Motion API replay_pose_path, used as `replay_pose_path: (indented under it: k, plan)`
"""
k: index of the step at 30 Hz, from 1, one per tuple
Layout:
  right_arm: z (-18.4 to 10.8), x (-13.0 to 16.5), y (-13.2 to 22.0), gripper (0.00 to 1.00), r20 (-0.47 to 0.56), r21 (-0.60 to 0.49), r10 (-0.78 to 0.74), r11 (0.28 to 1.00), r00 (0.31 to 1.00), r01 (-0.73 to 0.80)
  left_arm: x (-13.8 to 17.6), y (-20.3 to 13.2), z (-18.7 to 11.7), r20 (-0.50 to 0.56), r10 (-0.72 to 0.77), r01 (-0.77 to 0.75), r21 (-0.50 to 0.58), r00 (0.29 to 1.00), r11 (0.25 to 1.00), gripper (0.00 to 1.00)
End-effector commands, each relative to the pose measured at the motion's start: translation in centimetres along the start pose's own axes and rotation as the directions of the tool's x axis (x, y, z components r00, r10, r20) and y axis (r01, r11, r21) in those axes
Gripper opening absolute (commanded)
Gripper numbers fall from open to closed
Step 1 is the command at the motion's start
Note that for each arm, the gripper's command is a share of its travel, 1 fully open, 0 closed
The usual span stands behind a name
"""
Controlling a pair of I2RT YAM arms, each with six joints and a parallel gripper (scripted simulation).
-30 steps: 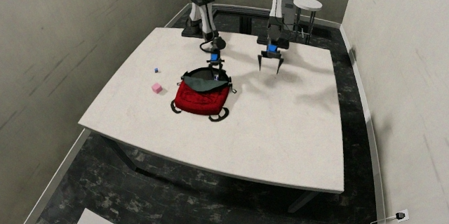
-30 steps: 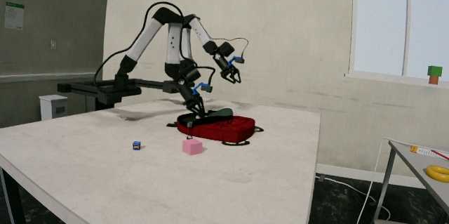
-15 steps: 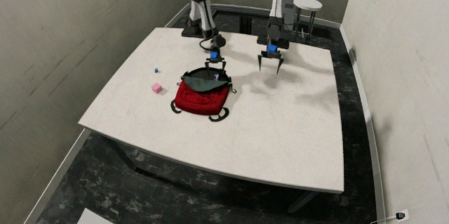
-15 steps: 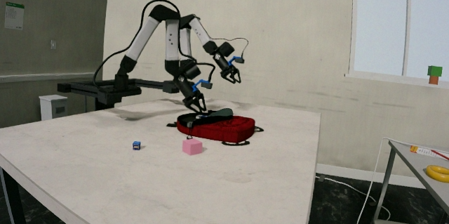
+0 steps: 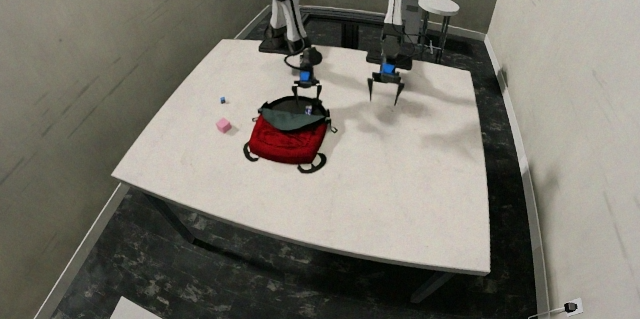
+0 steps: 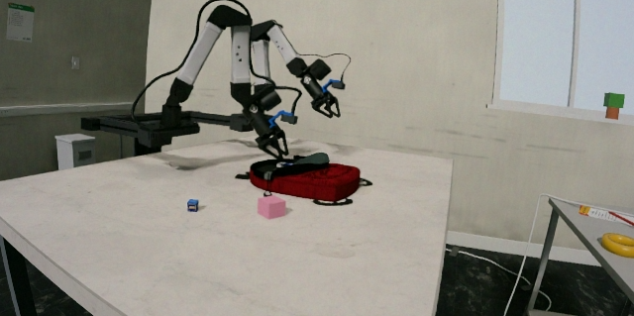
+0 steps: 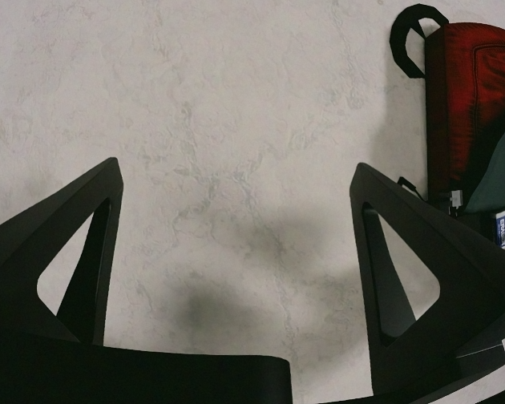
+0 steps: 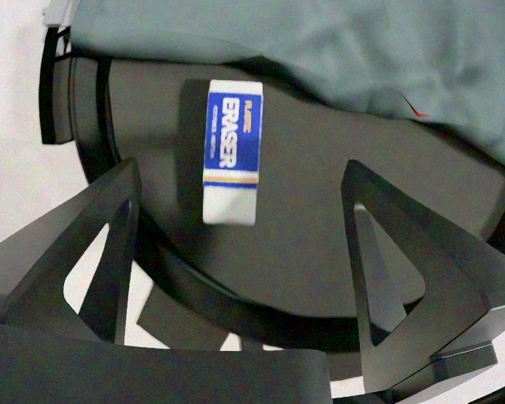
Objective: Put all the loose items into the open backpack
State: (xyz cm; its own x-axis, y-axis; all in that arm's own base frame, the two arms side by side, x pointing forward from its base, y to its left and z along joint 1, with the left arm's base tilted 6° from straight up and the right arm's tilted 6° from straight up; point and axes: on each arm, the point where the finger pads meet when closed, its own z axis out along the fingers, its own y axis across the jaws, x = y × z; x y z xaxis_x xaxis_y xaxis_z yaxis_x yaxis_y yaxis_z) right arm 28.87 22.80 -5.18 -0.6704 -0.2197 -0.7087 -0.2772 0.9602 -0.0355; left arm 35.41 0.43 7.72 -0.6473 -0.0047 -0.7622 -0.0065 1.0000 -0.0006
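From where I stand, the plastic eraser (image 5: 308, 109) (image 6: 283, 163) (image 7: 502, 229) (image 8: 232, 151) lies in the red backpack (image 5: 285, 146) (image 6: 322, 183) (image 7: 450, 108) (image 8: 91, 151), beside the grey-green flap (image 5: 288, 119) (image 6: 314, 158) (image 7: 500, 174) (image 8: 288, 38). I'd judge this step a release and retreat: lift straight up, fingers wide, before swinging sideways, so no tip snags the flap or rim or drags the eraser. The right gripper (image 5: 307, 104) (image 6: 280, 156) (image 8: 242, 171) has its fingers well apart over the opening, nothing clamped; whether a tip brushes the lining I can't tell. The left gripper (image 5: 383, 102) (image 6: 334, 116) (image 7: 237, 171) hangs spread and unladen above the table, away from the bag. The pink cube (image 5: 223, 125) (image 6: 271, 207) and small blue cube (image 5: 223, 100) (image 6: 192, 205) are on the tabletop, outside the backpack; the right arm seems better placed for them, and the little blue one will want a careful, centred pinch.
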Motion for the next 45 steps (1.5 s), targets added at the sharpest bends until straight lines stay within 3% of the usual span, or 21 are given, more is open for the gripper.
replay_pose_path:
  k: [1,26,31,32,33,45]
  plan:
    - [-1.8,-1.2,0.4,0.8,0.032,-0.009,0.018,1.0,0.999,-0.018,-0.6,-0.2,-0.2,0.018,0.005,-0.005,0.005,1.0,1.0,0.9]
    - [-9.4,-1.1,0.4,0.8,0.034,-0.012,0.02,1.0,0.999,-0.02,-0.6,-0.2,-0.2,0.018,0.005,-0.005,0.005,1.0,1.0,0.9]
    - [-9.4,-0.5,0.0,0.8,0.025,-0.007,0.014,1.0,1.0,-0.014,-0.6,-0.2,-0.2,0.018,0.005,-0.005,0.005,1.0,1.0,0.9]
    - [-9.6,-1.5,0.5,0.8,0.043,-0.018,0.027,1.0,0.999,-0.026,-0.6,-0.2,-0.2,0.018,0.005,-0.005,0.005,1.0,1.0,0.9]
    - [-9.6,-0.7,-1.5,0.73,0.024,0.024,0.045,0.999,0.999,-0.046,-0.6,-0.2,-0.2,0.018,0.005,-0.005,0.005,1.0,1.0,0.9]
    - [-13.0,-3.0,-12.2,0.73,0.064,0.223,0.311,0.922,0.948,-0.317,-0.6,-0.2,-0.2,0.018,0.005,-0.005,0.005,1.0,1.0,0.9]
